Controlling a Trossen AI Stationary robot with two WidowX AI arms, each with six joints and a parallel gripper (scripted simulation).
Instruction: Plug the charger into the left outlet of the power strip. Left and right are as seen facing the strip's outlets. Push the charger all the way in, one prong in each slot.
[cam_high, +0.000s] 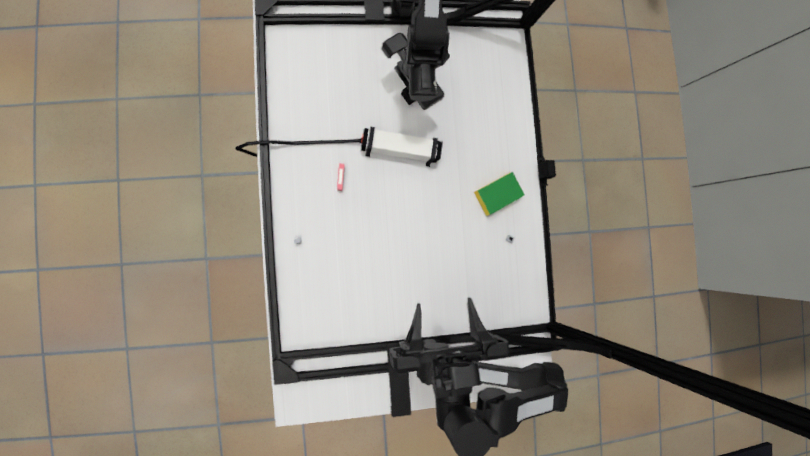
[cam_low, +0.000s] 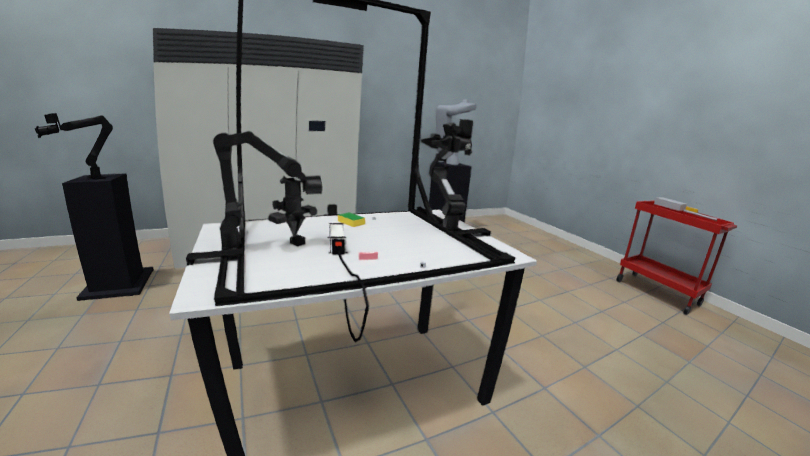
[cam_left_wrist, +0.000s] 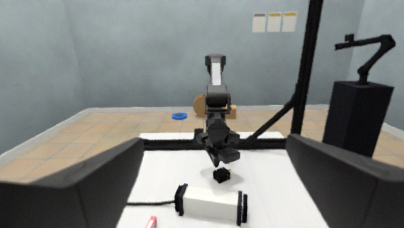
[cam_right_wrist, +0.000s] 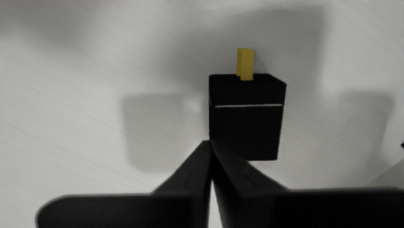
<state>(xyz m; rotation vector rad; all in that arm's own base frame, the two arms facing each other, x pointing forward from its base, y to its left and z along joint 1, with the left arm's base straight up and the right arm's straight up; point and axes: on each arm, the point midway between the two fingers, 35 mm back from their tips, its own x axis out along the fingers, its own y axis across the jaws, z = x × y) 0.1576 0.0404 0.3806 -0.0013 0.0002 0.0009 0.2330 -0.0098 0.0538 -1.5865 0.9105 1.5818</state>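
The charger (cam_right_wrist: 246, 125) (cam_low: 297, 240) (cam_left_wrist: 221, 175) is a black block on the table. Its yellow prongs (cam_right_wrist: 246, 65) point toward the top of the right wrist view and partly overlap. My right gripper (cam_right_wrist: 210, 147) (cam_low: 294, 233) is shut and empty. In the right wrist view its closed tips overlap the charger's lower left corner; I cannot tell whether they touch. The white power strip (cam_high: 402, 145) (cam_low: 336, 231) (cam_left_wrist: 210, 203) with black ends lies near the charger; its outlet slots cannot be made out. My left gripper (cam_high: 443, 301) is open and empty, far from both.
A black cord (cam_high: 311, 141) (cam_low: 352, 273) runs from the strip over the table edge. A pink piece (cam_high: 340, 177) (cam_low: 368, 256) lies beside the strip. A green and yellow block (cam_high: 501, 193) (cam_low: 351, 218) and two small grey cubes (cam_high: 298, 240) (cam_high: 509, 239) lie apart. A black frame (cam_high: 270, 226) borders the table.
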